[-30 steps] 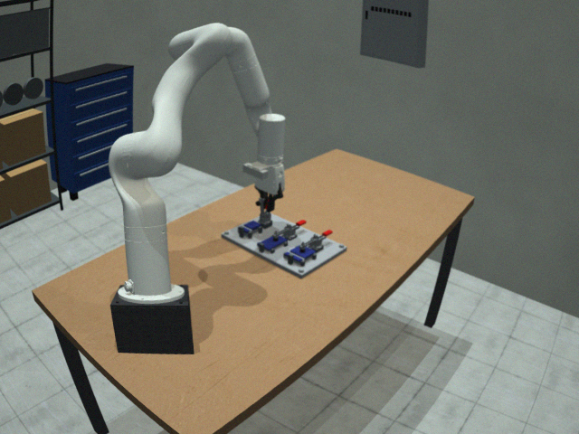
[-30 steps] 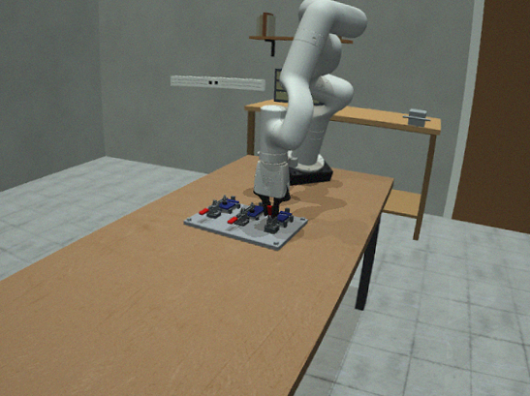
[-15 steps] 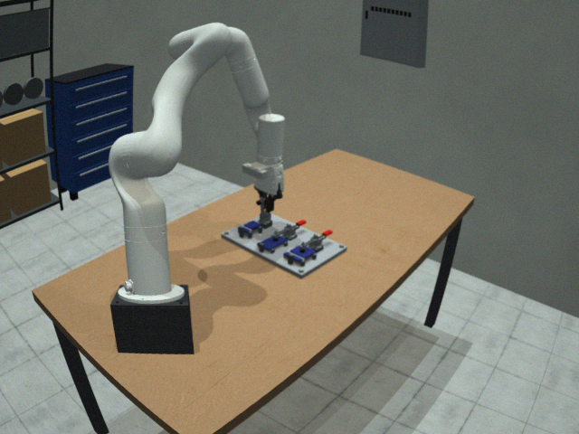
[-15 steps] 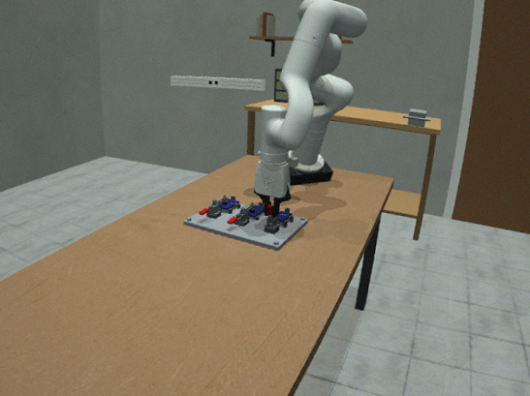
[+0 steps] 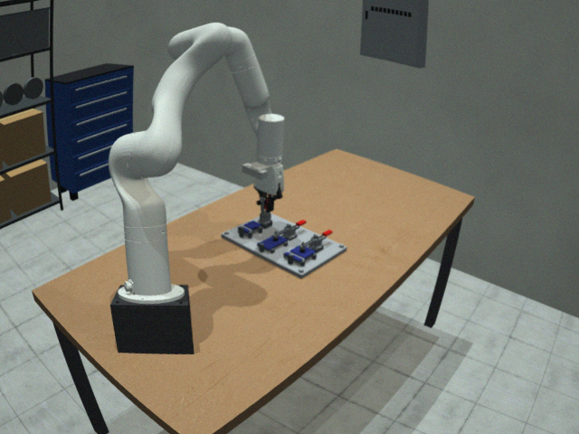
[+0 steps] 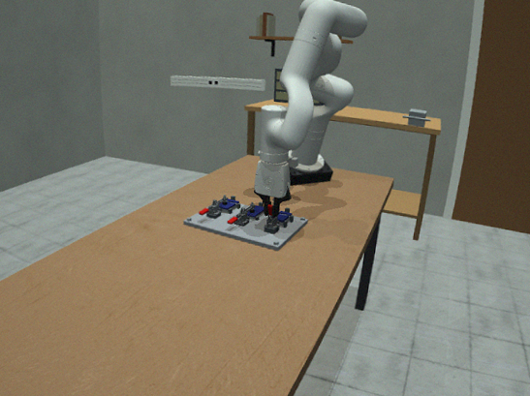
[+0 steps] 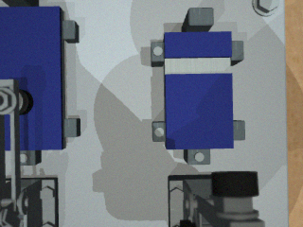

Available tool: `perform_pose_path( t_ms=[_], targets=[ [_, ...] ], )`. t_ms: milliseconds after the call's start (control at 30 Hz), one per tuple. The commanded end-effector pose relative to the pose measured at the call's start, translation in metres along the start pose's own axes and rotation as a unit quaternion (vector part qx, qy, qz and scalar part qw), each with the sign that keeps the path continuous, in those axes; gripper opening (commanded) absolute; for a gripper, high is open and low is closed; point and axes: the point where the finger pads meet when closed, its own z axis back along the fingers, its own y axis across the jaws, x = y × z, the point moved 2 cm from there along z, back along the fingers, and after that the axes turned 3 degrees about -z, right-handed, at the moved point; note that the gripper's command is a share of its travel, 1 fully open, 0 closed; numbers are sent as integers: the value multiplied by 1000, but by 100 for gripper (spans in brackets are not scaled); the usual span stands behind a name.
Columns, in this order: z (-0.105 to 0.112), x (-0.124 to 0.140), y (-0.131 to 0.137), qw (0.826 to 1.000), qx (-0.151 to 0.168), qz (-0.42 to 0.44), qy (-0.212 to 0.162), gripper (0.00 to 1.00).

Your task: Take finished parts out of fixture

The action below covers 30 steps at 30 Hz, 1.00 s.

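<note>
arm bent over the fixture (image 5: 327, 256), claw (image 5: 268, 202) pinching a red clamp handle (image 5: 267, 204).
the forearm drops straight down, wrist vertical, over the plate's end nearest the base; the plate lies mid-counter (image 5: 383, 196). the top view shows the other two red handles lying flat. only the wrist view shows a pale slot across one blue part (image 7: 199, 111), seated between stops.

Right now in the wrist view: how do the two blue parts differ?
The right blue part has a pale milled slot across it; the left blue part shows none where visible. The left one has a clamp arm over it; the right one is uncovered. Both sit flat between grey stops on the fixture plate.
</note>
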Motion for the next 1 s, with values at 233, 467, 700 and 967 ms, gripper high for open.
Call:
perform_pose_path(
  t_ms=[233,467,700,967],
  targets=[
    [1,1,0,1000,0,0,-1,0],
    [1,0,0,1000,0,0,-1,0],
    [1,-2,0,1000,0,0,-1,0],
    [0,-4,0,1000,0,0,-1,0]
  ],
)
